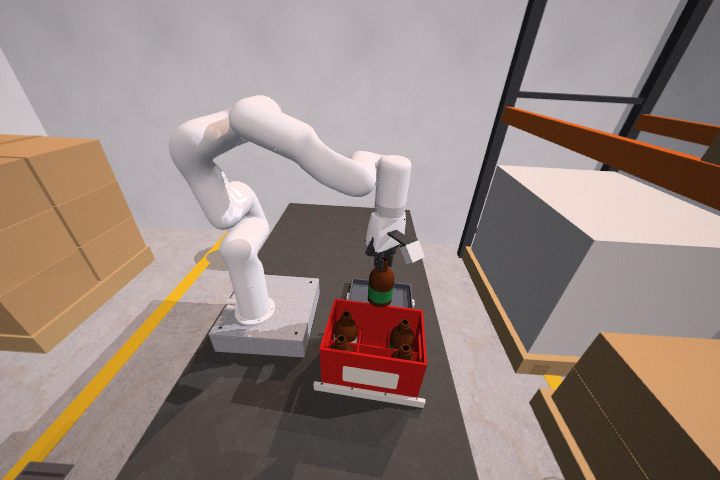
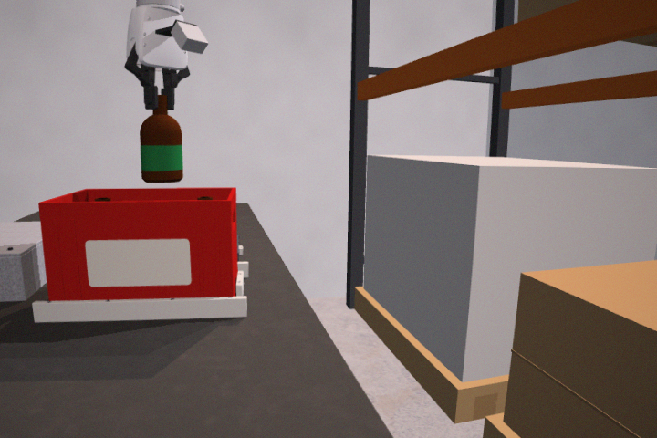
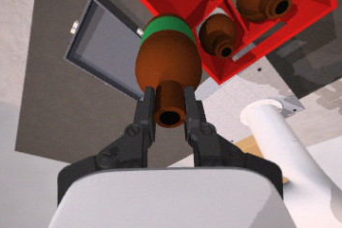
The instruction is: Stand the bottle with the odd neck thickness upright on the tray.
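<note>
My gripper (image 1: 383, 261) (image 2: 159, 100) (image 3: 169, 98) is shut on the neck of a brown bottle with a green band (image 1: 381, 281) (image 2: 161, 131) (image 3: 168, 59). The bottle hangs upright, its base above the crate's rim in the exterior view. The red crate (image 1: 372, 362) (image 2: 66, 247) (image 3: 219, 76) stands level; several brown bottles stand inside it, two at the left and two at the right in the top view. Their lower parts are hidden by its walls. The grey tray (image 1: 410, 294) (image 3: 84, 32) lies behind the crate, partly hidden by the held bottle and the crate. No bottle shows on its visible part.
A white rail (image 1: 369, 395) (image 2: 138, 309) runs along the crate's front foot. The arm's pale base block (image 1: 264, 333) is left of the crate. A rack upright (image 1: 499, 130) (image 2: 359, 206) and a large white box (image 1: 553, 226) (image 2: 417, 247) stand to the right, off the dark table.
</note>
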Tool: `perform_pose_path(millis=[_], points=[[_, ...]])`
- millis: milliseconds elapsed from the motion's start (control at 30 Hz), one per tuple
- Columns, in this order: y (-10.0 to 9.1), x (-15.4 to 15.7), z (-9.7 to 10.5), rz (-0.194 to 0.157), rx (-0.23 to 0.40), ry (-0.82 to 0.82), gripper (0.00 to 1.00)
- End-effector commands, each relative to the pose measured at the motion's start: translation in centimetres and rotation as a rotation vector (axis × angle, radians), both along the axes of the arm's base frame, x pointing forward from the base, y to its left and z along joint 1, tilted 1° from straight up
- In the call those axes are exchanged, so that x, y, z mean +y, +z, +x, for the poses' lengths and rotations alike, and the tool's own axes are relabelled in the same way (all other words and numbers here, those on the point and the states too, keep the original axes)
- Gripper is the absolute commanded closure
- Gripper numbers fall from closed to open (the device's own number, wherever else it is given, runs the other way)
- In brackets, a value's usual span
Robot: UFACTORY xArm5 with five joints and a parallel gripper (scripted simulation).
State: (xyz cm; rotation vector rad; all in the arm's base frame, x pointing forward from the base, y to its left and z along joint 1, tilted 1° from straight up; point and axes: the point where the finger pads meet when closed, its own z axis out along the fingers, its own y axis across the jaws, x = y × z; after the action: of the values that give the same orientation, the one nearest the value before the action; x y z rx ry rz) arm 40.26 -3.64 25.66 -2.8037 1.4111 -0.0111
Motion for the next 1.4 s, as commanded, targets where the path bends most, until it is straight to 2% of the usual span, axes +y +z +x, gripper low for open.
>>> perform_pose_path(millis=[0,1367], points=[[0.1,1.0,0.3,0.000,-0.004,0.000,1.00],[0.1,9.5,1.7,0.002,-0.001,0.000,1.00]])
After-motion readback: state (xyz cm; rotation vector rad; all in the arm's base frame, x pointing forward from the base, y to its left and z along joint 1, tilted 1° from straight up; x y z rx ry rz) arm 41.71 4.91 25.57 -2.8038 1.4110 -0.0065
